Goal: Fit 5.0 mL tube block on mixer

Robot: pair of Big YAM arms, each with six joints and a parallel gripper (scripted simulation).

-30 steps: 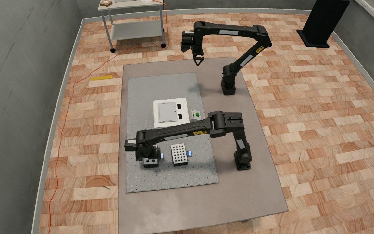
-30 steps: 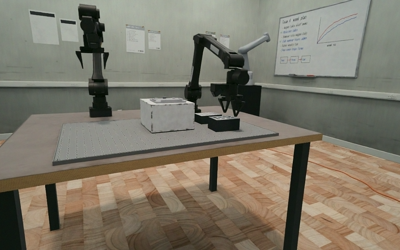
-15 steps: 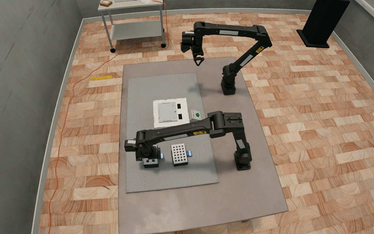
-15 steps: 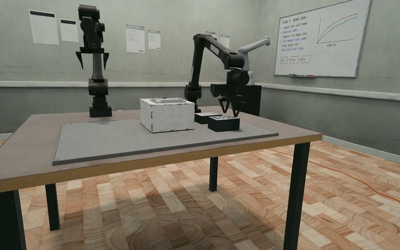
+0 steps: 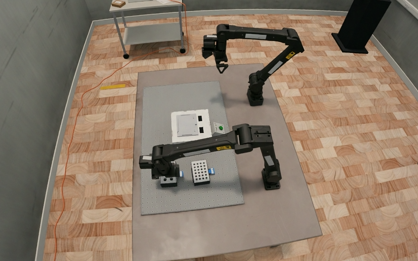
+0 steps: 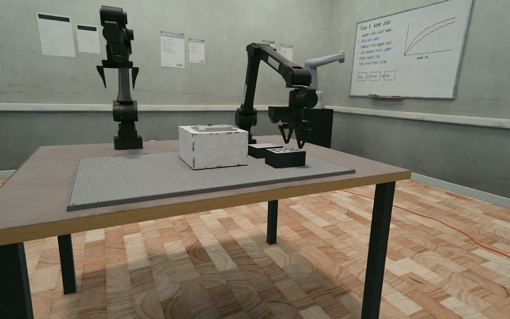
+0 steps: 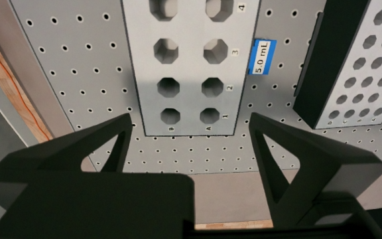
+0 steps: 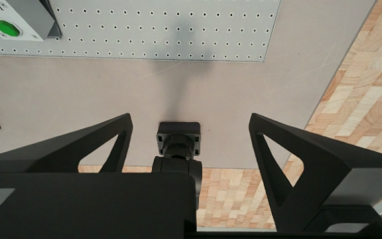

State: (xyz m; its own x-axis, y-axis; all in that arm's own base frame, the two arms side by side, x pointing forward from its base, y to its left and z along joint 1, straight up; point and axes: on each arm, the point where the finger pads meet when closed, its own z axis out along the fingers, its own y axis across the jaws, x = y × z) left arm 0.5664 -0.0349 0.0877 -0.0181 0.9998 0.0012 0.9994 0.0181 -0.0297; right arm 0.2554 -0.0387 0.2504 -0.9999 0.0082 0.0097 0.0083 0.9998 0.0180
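Observation:
The 5.0 mL block (image 7: 188, 66) is dark with a grey top and large holes. It lies flat on the perforated plate, with its blue lever (image 7: 261, 57) marked "5.0 mL" on one side. It also shows in the top view (image 5: 168, 181) and the exterior view (image 6: 285, 157). My left gripper (image 7: 190, 119) (image 6: 293, 136) is open and empty and hangs just above the block's near end. The white mixer (image 5: 191, 124) stands mid-plate with its top plate (image 5: 187, 124) bare. My right gripper (image 5: 221, 67) (image 6: 117, 77) is open and empty, held high over the table's far edge.
A second block with many small holes (image 5: 200, 172) lies right beside the 5.0 mL block and also shows in the left wrist view (image 7: 360, 63). The mixer's panel with a green button (image 5: 219, 127) faces the arms. The right arm's base (image 8: 178, 139) stands on the table.

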